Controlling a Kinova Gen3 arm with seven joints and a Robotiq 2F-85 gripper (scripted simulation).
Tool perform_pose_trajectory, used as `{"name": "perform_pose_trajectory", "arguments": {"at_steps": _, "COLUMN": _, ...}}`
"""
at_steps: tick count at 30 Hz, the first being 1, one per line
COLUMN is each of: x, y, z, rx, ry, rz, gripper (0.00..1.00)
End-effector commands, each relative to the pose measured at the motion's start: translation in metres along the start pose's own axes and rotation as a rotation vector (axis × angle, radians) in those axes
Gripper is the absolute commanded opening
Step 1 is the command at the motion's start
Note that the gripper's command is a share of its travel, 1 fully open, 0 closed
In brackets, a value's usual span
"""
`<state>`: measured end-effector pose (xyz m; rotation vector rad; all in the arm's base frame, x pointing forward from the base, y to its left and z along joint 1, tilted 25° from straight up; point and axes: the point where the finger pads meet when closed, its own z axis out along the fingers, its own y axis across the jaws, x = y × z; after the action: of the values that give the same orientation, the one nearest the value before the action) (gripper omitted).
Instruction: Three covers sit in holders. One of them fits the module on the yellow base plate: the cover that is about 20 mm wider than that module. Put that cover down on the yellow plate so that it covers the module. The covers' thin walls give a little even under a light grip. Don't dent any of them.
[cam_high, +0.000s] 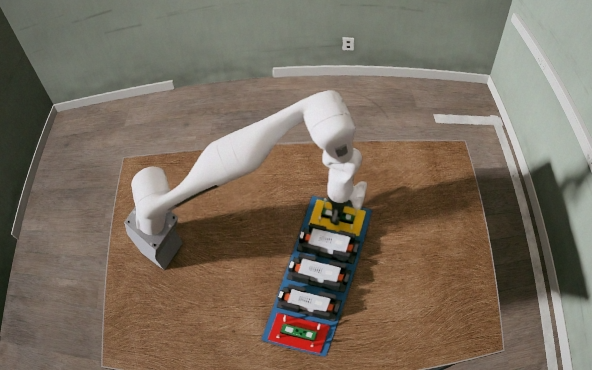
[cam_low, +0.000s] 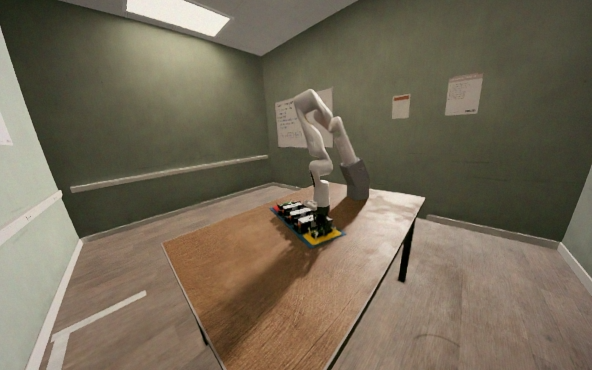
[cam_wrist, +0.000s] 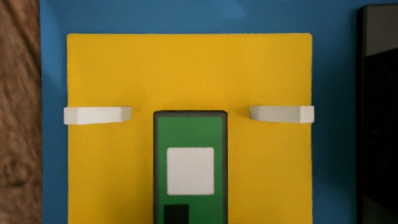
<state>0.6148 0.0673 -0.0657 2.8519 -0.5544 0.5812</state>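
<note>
The yellow base plate (cam_high: 358, 225) (cam_low: 315, 241) (cam_wrist: 100, 65) carries a green module (cam_high: 348, 217) (cam_wrist: 190, 131) with white squares and a dark rim. Its near end shows in the wrist view, uncovered. My gripper (cam_high: 337, 215) (cam_low: 322, 229) is low over the module's middle, its fingers about half open, with no cover in them. The fingertips are outside the wrist view, and whether they touch the module is hidden. Three white-topped covers, the nearest (cam_high: 330, 240), the middle one (cam_high: 320, 270) and the farthest (cam_high: 306, 300) from the yellow plate, sit in dark holders with orange parts at the ends.
White posts (cam_wrist: 97, 115) (cam_wrist: 282, 114) stand either side of the module on the yellow plate. A dark holder (cam_wrist: 377, 125) is close to the right of it. A red plate (cam_high: 295, 343) with another green module (cam_high: 298, 331) lies at the far end of the blue board (cam_wrist: 200, 15).
</note>
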Motion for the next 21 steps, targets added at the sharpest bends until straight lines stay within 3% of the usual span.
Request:
{"name": "perform_pose_trajectory", "arguments": {"at_steps": 1, "x": 0.0007, "y": -0.0008, "z": -0.0009, "rx": 0.001, "ry": 0.001, "rz": 0.0, "gripper": 0.55}}
{"name": "perform_pose_trajectory", "arguments": {"at_steps": 10, "x": 0.0007, "y": -0.0008, "z": -0.0009, "rx": 0.001, "ry": 0.001, "rz": 0.0, "gripper": 0.55}}
{"name": "perform_pose_trajectory", "arguments": {"at_steps": 11, "x": 0.0007, "y": -0.0008, "z": -0.0009, "rx": 0.001, "ry": 0.001, "rz": 0.0, "gripper": 0.0}}
{"name": "perform_pose_trajectory", "arguments": {"at_steps": 21, "x": 0.0007, "y": -0.0008, "z": -0.0009, "rx": 0.001, "ry": 0.001, "rz": 0.0, "gripper": 0.0}}
